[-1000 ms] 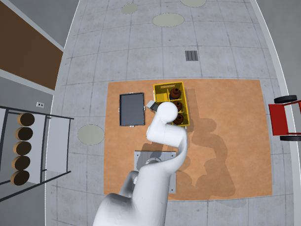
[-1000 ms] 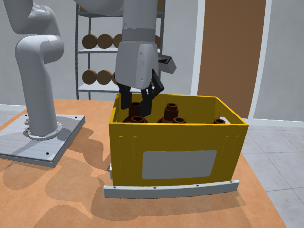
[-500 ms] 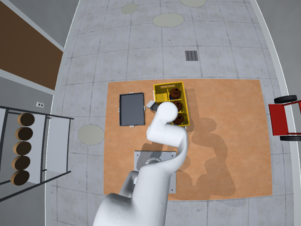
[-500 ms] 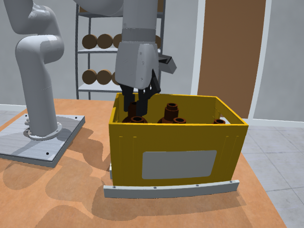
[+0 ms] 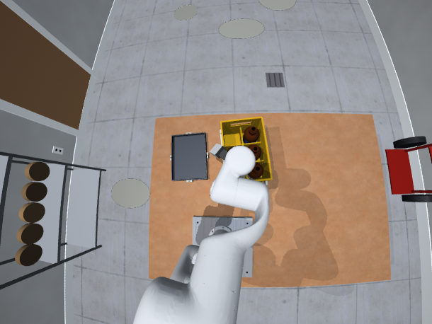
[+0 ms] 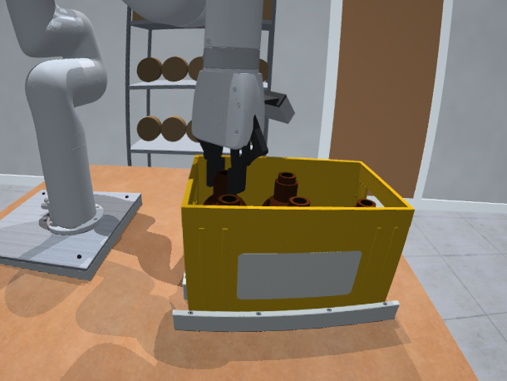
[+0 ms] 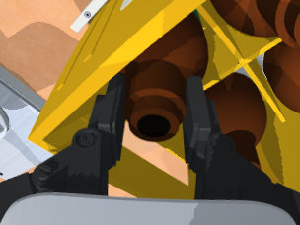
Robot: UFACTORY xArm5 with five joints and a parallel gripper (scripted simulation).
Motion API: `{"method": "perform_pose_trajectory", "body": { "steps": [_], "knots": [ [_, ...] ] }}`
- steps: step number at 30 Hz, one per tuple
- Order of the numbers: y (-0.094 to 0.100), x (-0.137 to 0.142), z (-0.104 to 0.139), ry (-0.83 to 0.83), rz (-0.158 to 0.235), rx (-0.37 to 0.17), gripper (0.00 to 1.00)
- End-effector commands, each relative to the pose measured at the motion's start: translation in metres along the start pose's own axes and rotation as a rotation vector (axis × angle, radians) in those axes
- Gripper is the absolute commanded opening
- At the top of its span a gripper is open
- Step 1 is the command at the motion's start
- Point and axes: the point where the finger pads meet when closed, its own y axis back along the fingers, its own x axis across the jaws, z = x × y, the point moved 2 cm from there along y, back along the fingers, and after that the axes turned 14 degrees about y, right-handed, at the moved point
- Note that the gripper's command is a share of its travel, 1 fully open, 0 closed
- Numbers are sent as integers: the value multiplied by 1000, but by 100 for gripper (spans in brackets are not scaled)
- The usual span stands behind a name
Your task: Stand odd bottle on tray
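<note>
I'm looking past the gripper [image 6: 223, 188] [image 7: 155, 84] first: its black fingers are straddling the neck of one brown bottle [image 6: 221, 182] [image 7: 163, 81], just below the mouth. Gap's narrow; I can't tell whether the pads are touching, so no call on a grip. That bottle is standing inside the yellow divided crate [image 5: 268, 155] [image 6: 291, 233] [image 7: 125, 56], in the corner compartment toward the base and tray side.

Next, three more brown bottles [image 5: 252, 134] [image 6: 299, 202] [image 7: 237, 106] are filling the row away from the tray, one per compartment. A fifth brown bottle [image 6: 286, 185] [image 7: 242, 15] is sitting beside the straddled one, tray-side row. Odd neck: can't tell which bottle has it. All five are in the crate.

The white arm [image 5: 241, 160] [image 6: 233, 29] is reaching over the crate and covering part of it from above. A gray housing [image 5: 217, 151] [image 6: 283, 109] is sticking out beside the gripper.

The dark rectangular tray [image 5: 189, 157] is lying flat near the crate, small brackets along its sides. The metal base plate [image 5: 248, 263] [image 6: 125, 204] [image 7: 25, 91] is sitting apart from both.

Farther back, a shelf rack [image 5: 63, 198] [image 6: 129, 104] is holding round brown-faced items.
</note>
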Motion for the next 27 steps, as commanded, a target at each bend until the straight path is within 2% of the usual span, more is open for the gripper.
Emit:
{"method": "perform_pose_trajectory", "body": {
  "steps": [1,18,19,27],
  "knots": [
    [1,1,0,0,3,1,0],
    [1,1,0,0,3,1,0],
    [1,1,0,0,3,1,65],
    [1,1,0,0,3,1,65]
  ]
}}
